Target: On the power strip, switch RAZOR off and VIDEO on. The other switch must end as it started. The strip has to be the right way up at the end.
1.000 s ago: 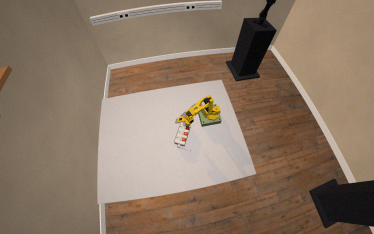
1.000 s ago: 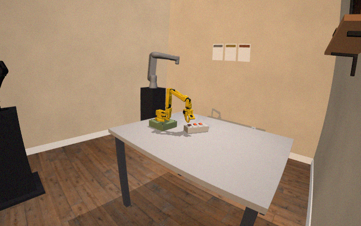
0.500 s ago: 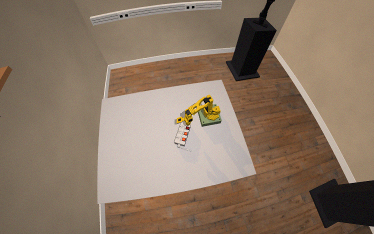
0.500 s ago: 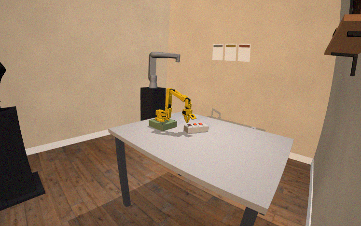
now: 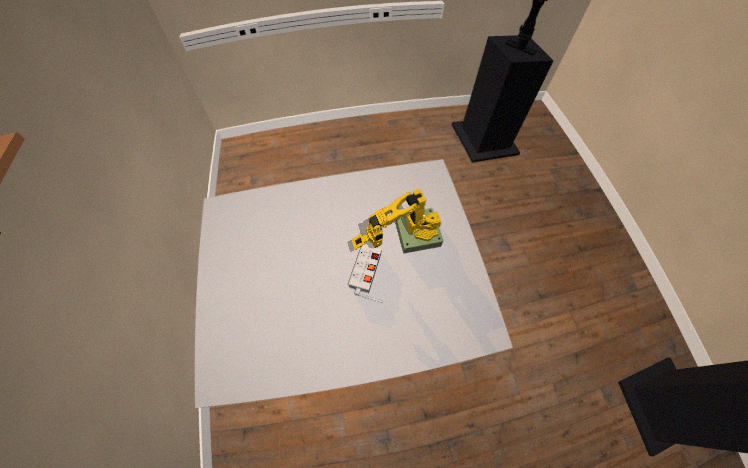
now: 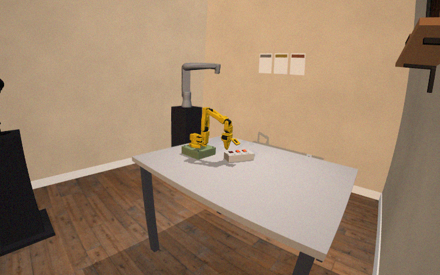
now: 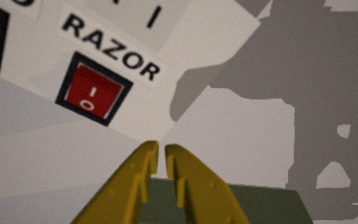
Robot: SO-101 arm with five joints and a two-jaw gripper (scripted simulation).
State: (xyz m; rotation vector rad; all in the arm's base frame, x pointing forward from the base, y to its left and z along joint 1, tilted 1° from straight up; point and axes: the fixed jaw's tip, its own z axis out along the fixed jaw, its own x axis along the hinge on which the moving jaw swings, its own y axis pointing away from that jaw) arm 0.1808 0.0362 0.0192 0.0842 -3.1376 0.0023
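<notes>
Yellow plastic forms the small robot arm (image 5: 398,212), which in the top view stands on a green base (image 5: 420,238) near the middle of a pale grey table (image 5: 275,331) set on a wooden floor. From this view the arm reaches toward the near end of a white power strip (image 5: 364,268) that lies flat on the table just beside the base, right way up, with three switches in a row along its top; the switch nearest the arm looks dark red, and the other two glow brighter orange. In the exterior view, the arm arches up from its base and bends down so that the gripper (image 6: 229,142) hangs just above the table end of the strip (image 6: 239,156), apart from it, over the dark switch. A grey arm on a black pedestal (image 6: 185,124) stands behind the table, and three paper cards (image 6: 281,63) hang on the wall. In the wrist view, the two yellow jaws sit pressed nearly together at the bottom of the picture, clenched on nothing, their tips (image 7: 161,153) pointing at bare table just off the strip's end. Up and to the left, the RAZOR switch (image 7: 94,90) shows as a dark red rocker in a black frame, with its printed label above it.
</notes>
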